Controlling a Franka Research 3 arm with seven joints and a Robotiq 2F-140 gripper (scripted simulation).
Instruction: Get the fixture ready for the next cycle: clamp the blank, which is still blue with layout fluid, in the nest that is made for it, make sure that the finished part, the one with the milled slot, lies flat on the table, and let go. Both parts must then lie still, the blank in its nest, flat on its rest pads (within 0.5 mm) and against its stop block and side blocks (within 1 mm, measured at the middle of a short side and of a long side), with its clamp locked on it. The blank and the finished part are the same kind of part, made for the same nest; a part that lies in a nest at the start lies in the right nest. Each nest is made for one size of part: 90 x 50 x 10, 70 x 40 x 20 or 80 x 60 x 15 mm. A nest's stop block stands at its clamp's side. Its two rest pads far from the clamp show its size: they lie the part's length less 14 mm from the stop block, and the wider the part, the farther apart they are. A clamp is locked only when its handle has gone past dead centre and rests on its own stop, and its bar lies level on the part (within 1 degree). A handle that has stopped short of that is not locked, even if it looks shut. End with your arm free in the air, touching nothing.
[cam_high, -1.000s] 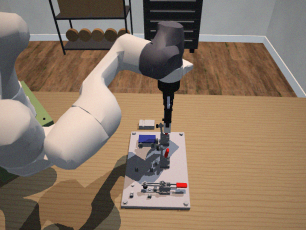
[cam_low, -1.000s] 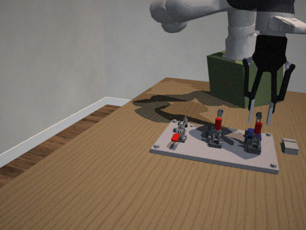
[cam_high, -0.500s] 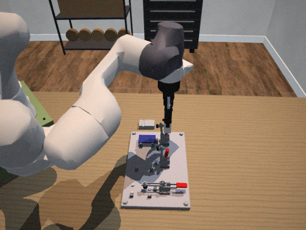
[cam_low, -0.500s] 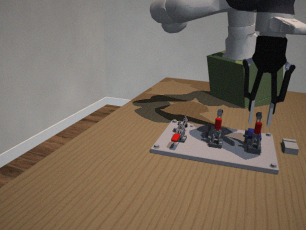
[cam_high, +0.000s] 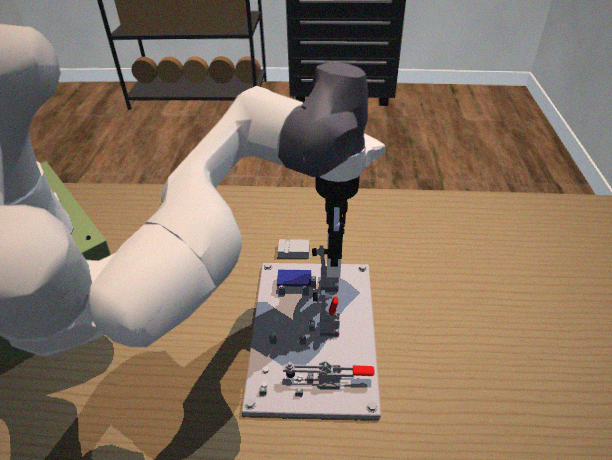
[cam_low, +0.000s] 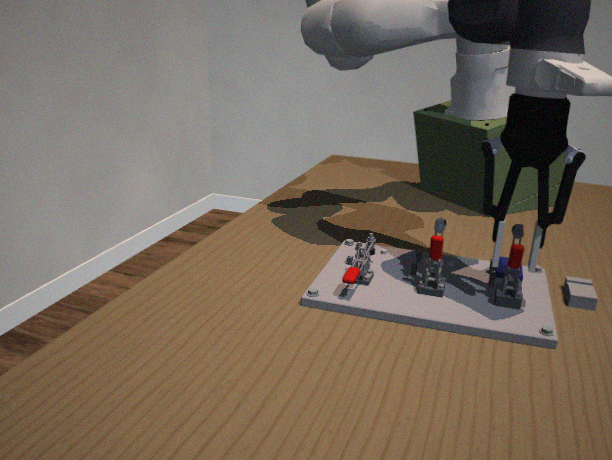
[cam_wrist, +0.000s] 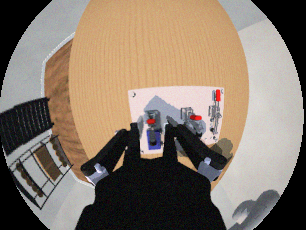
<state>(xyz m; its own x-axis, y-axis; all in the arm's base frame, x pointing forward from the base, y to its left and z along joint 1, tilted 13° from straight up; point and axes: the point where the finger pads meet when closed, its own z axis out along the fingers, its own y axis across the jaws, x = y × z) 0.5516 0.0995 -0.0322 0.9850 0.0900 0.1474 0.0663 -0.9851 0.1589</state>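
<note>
The blue blank (cam_high: 294, 276) (cam_low: 501, 263) lies in the far nest of the grey fixture plate (cam_high: 360, 320) (cam_low: 390, 300) (cam_wrist: 173, 98). That nest's clamp has its red handle (cam_low: 516, 254) (cam_wrist: 151, 122) standing upright. My gripper (cam_high: 330, 272) (cam_low: 515, 262) (cam_wrist: 152, 119) points straight down with its fingers partly open on either side of this handle; I see no contact. The grey finished part (cam_high: 293, 248) (cam_low: 580, 293), slot up, lies flat on the table just beyond the plate's far edge.
The middle clamp's red handle (cam_high: 333, 305) (cam_low: 436, 247) stands upright over an empty nest. The near clamp's handle (cam_high: 363, 370) (cam_low: 352, 274) lies flat. The green robot base (cam_high: 85, 230) (cam_low: 450, 150) stands at the table's left. A shelf and a drawer cabinet stand behind the table.
</note>
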